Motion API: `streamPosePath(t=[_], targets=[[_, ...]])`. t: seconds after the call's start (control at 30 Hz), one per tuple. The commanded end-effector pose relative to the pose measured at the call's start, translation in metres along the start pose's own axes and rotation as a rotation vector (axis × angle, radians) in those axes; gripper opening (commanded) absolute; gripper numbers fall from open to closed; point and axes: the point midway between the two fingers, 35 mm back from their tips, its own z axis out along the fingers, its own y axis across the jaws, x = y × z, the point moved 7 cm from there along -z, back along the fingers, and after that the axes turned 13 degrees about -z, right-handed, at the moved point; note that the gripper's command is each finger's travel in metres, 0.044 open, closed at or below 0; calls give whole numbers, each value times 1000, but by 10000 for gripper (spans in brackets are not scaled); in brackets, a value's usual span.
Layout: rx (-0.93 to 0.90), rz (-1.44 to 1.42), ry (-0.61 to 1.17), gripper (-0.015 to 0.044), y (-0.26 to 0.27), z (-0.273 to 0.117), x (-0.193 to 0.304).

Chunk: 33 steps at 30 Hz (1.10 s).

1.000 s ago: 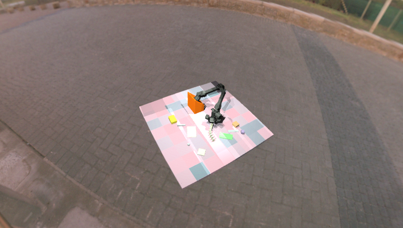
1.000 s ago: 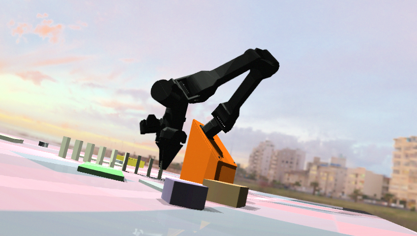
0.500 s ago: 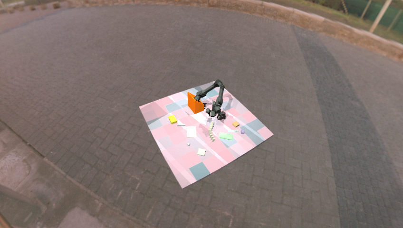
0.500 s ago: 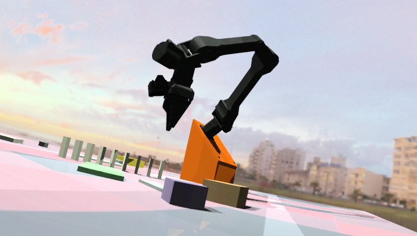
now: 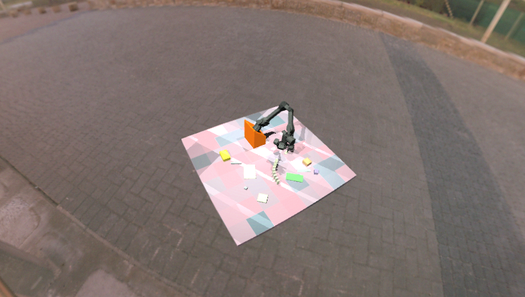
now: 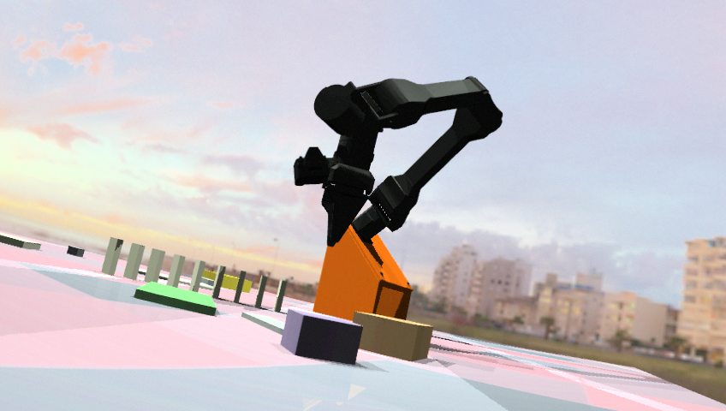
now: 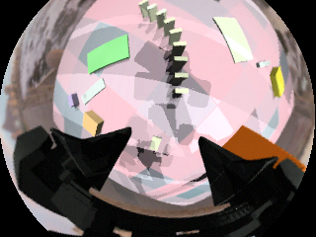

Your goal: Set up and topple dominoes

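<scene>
Several pale green dominoes (image 5: pixel 274 171) (image 6: pixel 197 275) (image 7: pixel 179 44) stand upright in a curved row. The near-end domino (image 6: pixel 279 295) (image 7: pixel 182 91) stands upright with a gap to its neighbour similar to the others. A separate pale domino (image 5: pixel 285 152) (image 7: pixel 156 143) is on the mat beyond the arm-side end of the row; whether it stands or lies is unclear, and it does not show in the exterior view. My gripper (image 6: pixel 331 240) (image 7: pixel 165 135) is open and empty, raised above the mat on the arm side of the row. The separate domino appears between the spread fingers from above, well below them.
A green slab (image 5: pixel 295 177) (image 6: pixel 175 296) (image 7: pixel 109 53), a lilac block (image 5: pixel 316 171) (image 6: pixel 328 336) and a tan block (image 5: pixel 306 161) (image 6: pixel 392 336) lie on one side of the row. A white panel (image 5: pixel 249 171) and yellow block (image 5: pixel 225 155) lie on the other. An orange housing (image 5: pixel 254 136) stands by the arm's base.
</scene>
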Motion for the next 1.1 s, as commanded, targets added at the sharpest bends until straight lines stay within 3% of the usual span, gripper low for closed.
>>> streamPosePath(t=[0.0, 0.4, 0.67, 1.07], targets=[[-20, 137, 8, 440, 24, 28, 59], [-28, 172, 20, 440, 31, 36, 81], [-30, 173, 23, 440, 33, 98, 83], [-30, 173, 24, 440, 33, 110, 81]])
